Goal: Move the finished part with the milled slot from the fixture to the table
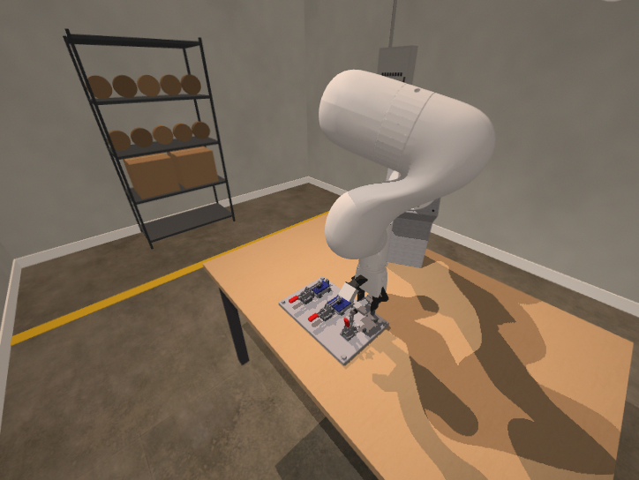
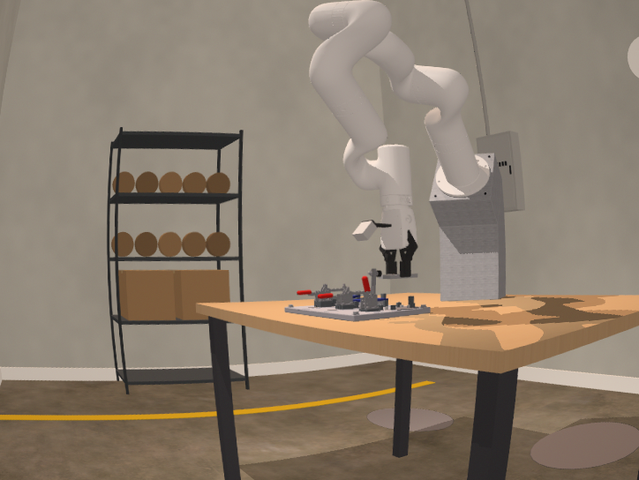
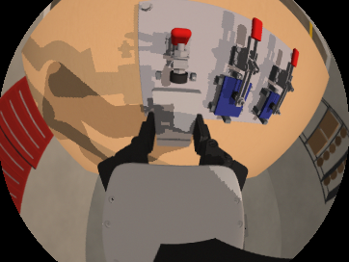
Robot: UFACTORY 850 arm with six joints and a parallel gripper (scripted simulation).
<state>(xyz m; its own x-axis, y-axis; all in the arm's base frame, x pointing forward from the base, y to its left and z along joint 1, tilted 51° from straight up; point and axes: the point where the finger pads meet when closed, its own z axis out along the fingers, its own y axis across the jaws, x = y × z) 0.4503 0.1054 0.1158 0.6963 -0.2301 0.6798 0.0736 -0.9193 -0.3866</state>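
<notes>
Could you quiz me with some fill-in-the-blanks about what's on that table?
The fingers grip a flat ____ part, lifted above the fixture.
Two ____ blanks sit clamped in their nests.
The clamp handles have ____ tips.
The handle at the empty nest stands ____.

Missing words: grey; blue; red; upright

At your ten o'clock in the top view stands a black shelf rack [image 1: 202,67] holding brown discs [image 1: 148,85], perhaps wooden, and two cardboard boxes [image 1: 153,174]. A yellow floor line [image 1: 103,304] crosses at eight o'clock.
</notes>
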